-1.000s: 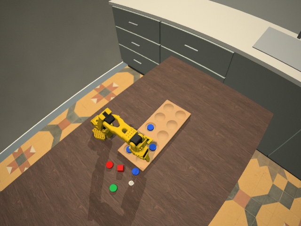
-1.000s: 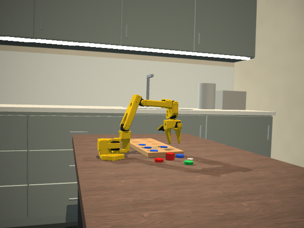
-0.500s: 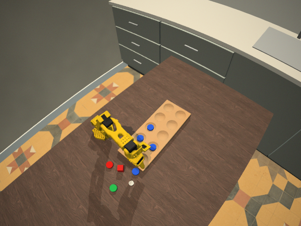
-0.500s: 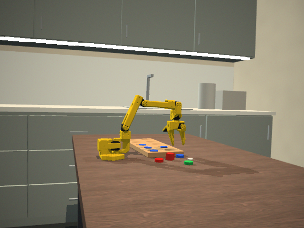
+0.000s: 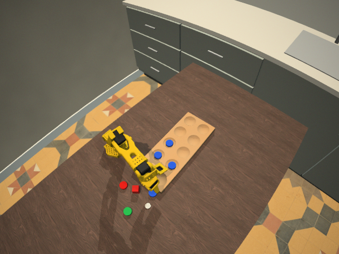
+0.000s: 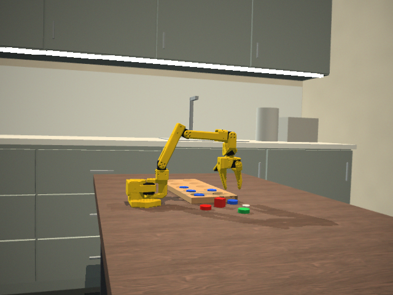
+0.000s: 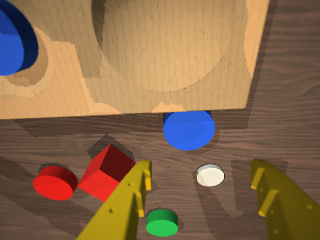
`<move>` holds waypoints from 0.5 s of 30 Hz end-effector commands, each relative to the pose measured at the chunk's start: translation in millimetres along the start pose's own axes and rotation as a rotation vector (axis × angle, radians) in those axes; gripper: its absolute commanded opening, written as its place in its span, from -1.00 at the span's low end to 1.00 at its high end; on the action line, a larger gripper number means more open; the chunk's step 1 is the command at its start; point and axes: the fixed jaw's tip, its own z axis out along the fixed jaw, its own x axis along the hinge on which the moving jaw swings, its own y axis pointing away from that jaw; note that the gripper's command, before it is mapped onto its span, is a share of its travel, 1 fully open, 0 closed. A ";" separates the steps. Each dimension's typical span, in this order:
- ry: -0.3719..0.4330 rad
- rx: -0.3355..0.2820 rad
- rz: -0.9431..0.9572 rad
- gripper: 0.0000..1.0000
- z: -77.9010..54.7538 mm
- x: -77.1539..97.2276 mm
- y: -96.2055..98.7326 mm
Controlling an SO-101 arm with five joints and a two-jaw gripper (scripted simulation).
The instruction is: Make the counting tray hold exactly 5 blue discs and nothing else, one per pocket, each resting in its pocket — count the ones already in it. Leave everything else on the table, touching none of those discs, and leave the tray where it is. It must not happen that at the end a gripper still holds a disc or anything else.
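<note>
One desk [image 5: 207, 207] [image 6: 221, 247] [image 7: 287, 100] bears the long tray [image 5: 170, 153] [image 6: 209, 200] [image 7: 60, 104], whose four blue discs [image 5: 171, 165] [image 6: 199, 194] [image 7: 7, 45] leave a single place to fill. The pincer [image 5: 156, 190] [image 6: 233, 188] [image 7: 201, 162] stands open with nothing in its grasp, above the tray's near end. To take the loose blue disc [image 5: 152, 193] [image 6: 232, 201] [image 7: 189, 131], just outside that end, I'd centre over it, turn the fingers so neither wedges against the tray wall, descend straight, and close gently around the rim. Lift well above the tray before crossing; the empty pocket at its near end [image 5: 162, 180] [image 7: 165, 45] looks the shortest carry, released low and level.

For looks, the tray is pale wood with two rows of round hollows. The disc is plain blue, flat, squat and round, lying level. Smaller still, the white disc [image 5: 148, 206] [image 6: 245, 205] [image 7: 210, 175] lies farther out from the tray's end and should be left alone, so the fingers need care there.
</note>
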 end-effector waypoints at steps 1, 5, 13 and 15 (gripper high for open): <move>0.010 0.075 0.018 -0.47 -13.8 4.0 -7.1; 0.010 0.074 0.024 -0.47 -13.7 5.1 -7.0; 0.010 0.074 0.026 -0.47 -13.7 5.5 -7.0; 0.011 0.080 0.034 -0.47 -15.8 7.4 -7.6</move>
